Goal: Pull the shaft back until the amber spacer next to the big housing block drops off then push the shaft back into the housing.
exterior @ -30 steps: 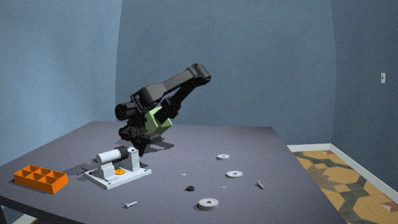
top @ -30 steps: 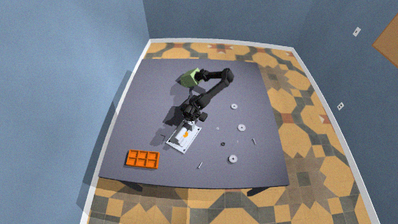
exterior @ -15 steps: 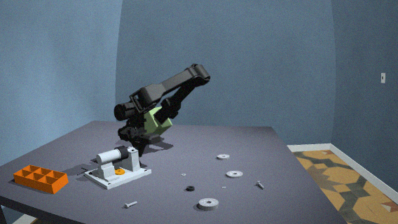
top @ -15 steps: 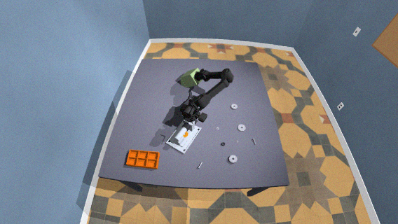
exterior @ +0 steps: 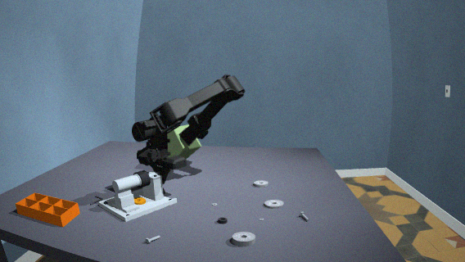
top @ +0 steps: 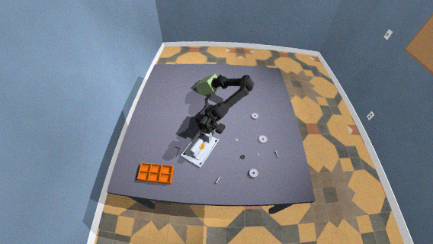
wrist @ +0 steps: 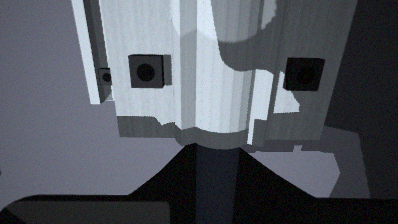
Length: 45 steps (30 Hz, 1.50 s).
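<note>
Because the amber spacer [exterior: 140, 201] already lies loose on the white base plate [exterior: 123, 214], the jaws pinch the dark shaft [wrist: 216, 172] end-on, apparently to drive it into the housing [exterior: 127, 182] between the blocks.

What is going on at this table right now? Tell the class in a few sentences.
A black robot arm has its gripper shut on the dark shaft of a small white fixture and is working it along the housing. An amber spacer already lies loose on the fixture's base, off the shaft. Washers, bolts and an orange tray lie untouched nearby.
</note>
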### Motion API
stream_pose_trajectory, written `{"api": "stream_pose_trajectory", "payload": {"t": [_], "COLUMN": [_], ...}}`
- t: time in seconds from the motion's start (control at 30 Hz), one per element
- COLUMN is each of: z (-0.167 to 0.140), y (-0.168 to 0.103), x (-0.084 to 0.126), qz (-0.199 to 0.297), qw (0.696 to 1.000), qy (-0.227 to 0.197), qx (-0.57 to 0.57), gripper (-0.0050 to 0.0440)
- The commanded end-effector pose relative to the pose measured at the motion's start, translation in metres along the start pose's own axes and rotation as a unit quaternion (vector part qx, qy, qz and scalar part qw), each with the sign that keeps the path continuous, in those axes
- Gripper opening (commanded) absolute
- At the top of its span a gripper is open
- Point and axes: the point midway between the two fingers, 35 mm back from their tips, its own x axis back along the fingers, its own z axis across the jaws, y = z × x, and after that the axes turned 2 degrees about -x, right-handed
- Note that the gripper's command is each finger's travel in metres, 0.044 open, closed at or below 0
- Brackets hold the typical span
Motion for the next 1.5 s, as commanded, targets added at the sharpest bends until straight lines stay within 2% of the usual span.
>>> {"api": "stream_pose_trajectory", "payload": {"t": [0.0, 1.03, 1.07, 1.47], "z": [0.0045, 0.0049, 0.0052, 0.0052], "y": [0.0073, 0.0156, 0.0094, 0.0094], "x": [0.0057, 0.0059, 0.0056, 0.0056], "qz": [-0.010, -0.011, -0.006, -0.006], "qw": [1.000, 1.000, 1.000, 1.000], "qy": [0.004, 0.004, 0.001, 0.001], "qx": [0.010, 0.009, 0.007, 0.007], "gripper": [-0.0050, -0.0050, 0.0024, 0.0312]}}
